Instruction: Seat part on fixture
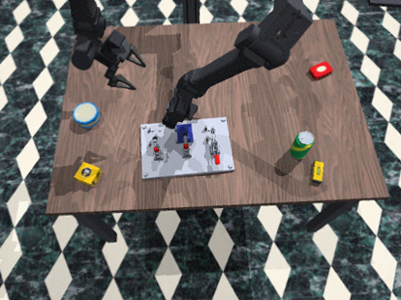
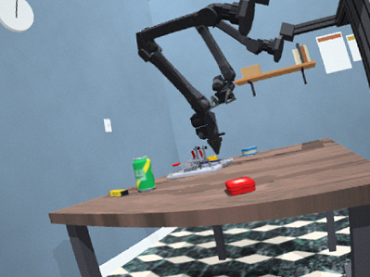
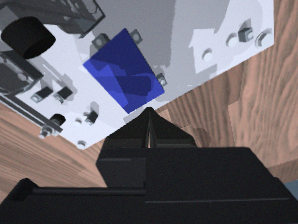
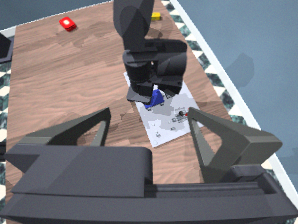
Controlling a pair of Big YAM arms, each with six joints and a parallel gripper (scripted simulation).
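Observation:
A blue flat part (image 1: 184,131) lies on the white fixture plate (image 1: 181,146), near its far edge. In the left wrist view the blue part (image 3: 123,76) sits between small blocks on the plate. My left gripper (image 1: 169,122) is shut and empty, with its tip (image 3: 149,111) just off the part's near corner at the plate's edge. It also shows in the exterior view (image 2: 216,146) above the plate. My right gripper (image 1: 127,73) is open and empty, well above the table's far left; its fingers frame the fixture from afar.
Red-handled toggle clamps (image 1: 185,149) stand on the plate. A blue-rimmed bowl (image 1: 86,114) and a yellow box (image 1: 87,174) lie to the left. A green can (image 1: 302,144), a small yellow block (image 1: 318,172) and a red box (image 1: 321,70) lie to the right.

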